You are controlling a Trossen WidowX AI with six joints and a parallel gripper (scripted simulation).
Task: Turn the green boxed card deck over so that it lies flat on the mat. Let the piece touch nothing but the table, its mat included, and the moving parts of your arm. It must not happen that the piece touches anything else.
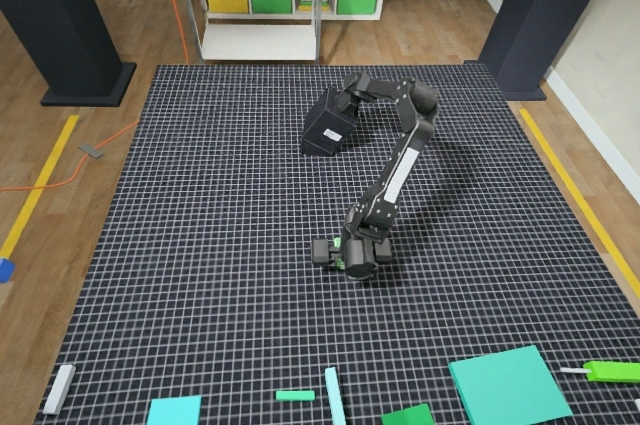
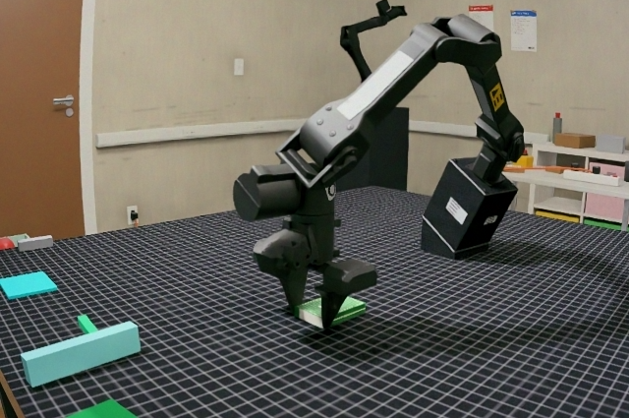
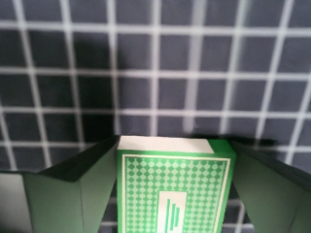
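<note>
The green boxed card deck (image 1: 339, 261) (image 2: 350, 307) (image 3: 141, 180) lies flat, or very nearly flat, at mat level. Its green checked face with a small white label is up, and its white end shows in the wrist view. The gripper (image 2: 311, 319) (image 3: 175, 146) points down and is shut on the deck, one fingertip close against each long side, near the white end. No gap shows at the fingertips. In the top view the gripper hides much of the deck. The deck's underside is hidden.
The gridded mat (image 1: 206, 280) (image 2: 507, 331) covers the table. The arm's black base (image 1: 325, 131) (image 2: 467, 209) stands behind. A teal slab (image 1: 509, 384), a cyan block (image 1: 174, 410), a pale blue bar (image 1: 334, 394) and a green piece (image 1: 408, 416) lie along the front edge.
</note>
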